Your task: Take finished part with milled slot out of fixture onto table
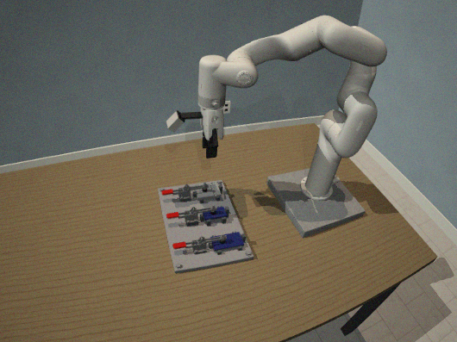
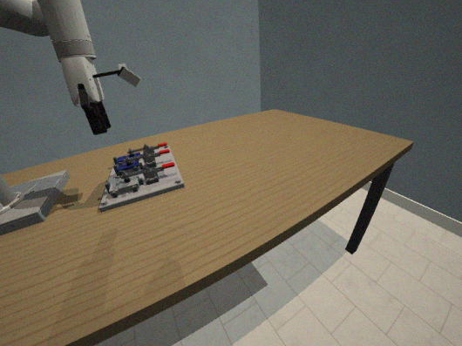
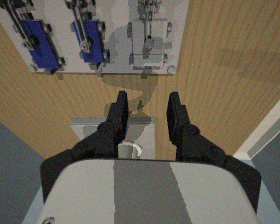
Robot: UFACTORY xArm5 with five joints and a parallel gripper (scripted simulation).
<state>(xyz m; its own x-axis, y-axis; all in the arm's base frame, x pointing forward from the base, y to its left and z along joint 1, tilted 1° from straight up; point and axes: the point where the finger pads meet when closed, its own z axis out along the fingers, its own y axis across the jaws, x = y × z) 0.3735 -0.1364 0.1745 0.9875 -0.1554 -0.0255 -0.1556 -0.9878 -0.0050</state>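
Note:
A grey fixture plate (image 1: 204, 224) lies on the wooden table with three nests in a row, each with a red-handled toggle clamp (image 1: 172, 214). The far nest holds the grey finished part (image 1: 209, 190). The middle nest (image 1: 215, 214) and the near nest (image 1: 228, 240) each hold a blue blank. My gripper (image 1: 211, 151) hangs well above the table, beyond the far end of the plate. It is partly open and empty. In the wrist view the fingers stand apart below the grey part (image 3: 147, 47), with the blue blanks (image 3: 92, 42) to its left.
The robot's grey base plate (image 1: 315, 207) sits on the table to the right of the fixture. A small camera on a stalk (image 1: 174, 121) sticks out from the wrist. The table's back edge meets the wall behind the gripper.

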